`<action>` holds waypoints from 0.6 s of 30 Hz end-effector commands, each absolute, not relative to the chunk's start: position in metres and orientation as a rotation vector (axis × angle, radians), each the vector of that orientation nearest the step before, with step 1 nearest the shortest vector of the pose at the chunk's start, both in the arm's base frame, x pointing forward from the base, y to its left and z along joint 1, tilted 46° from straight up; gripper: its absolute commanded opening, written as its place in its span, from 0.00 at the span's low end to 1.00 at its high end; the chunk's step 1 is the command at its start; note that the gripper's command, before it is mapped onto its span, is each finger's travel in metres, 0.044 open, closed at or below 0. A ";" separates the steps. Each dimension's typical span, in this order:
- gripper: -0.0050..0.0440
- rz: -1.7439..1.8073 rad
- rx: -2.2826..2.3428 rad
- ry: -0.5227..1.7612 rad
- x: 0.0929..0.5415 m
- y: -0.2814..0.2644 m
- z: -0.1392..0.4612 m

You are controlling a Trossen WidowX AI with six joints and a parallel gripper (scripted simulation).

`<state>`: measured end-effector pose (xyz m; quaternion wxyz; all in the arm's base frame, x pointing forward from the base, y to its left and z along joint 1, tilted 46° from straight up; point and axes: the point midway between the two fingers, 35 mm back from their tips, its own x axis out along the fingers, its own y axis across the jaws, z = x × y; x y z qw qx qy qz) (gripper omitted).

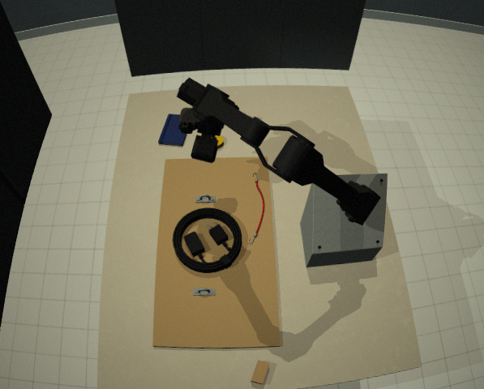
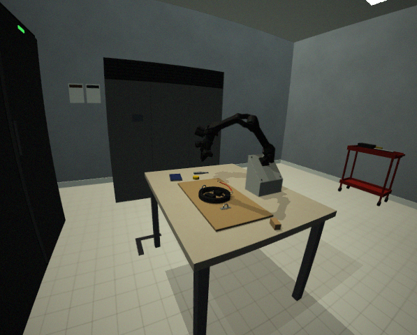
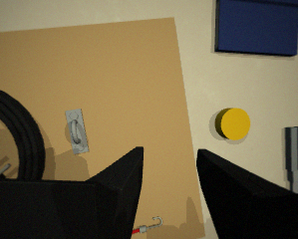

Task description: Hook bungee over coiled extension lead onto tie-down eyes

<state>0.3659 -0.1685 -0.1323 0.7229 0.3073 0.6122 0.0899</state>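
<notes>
The black coiled extension lead (image 1: 208, 241) lies flat on the brown board (image 1: 216, 267), between two metal tie-down eyes, the far one (image 1: 204, 198) and the near one (image 1: 203, 292). The red bungee (image 1: 259, 205) lies loose on the board to the right of the coil, with a metal hook at each end. My gripper (image 1: 203, 149) hangs high above the board's far edge, open partway and empty. In the wrist view the fingers frame bare board, with the far eye (image 3: 77, 131) and part of the coil (image 3: 19, 134) to the left and one bungee hook (image 3: 153, 225) below.
A blue book (image 1: 173, 130), a yellow disc (image 1: 220, 141) and a grey tool (image 3: 295, 154) lie beyond the board's far edge. The grey arm pedestal (image 1: 342, 221) stands to the right. A small wooden block (image 1: 259, 372) lies near the table's front edge.
</notes>
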 end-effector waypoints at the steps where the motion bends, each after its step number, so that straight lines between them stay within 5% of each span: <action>1: 0.41 0.224 0.647 1.336 0.365 -0.171 -0.131; 18: 0.41 0.476 0.400 1.300 0.339 -0.157 -0.150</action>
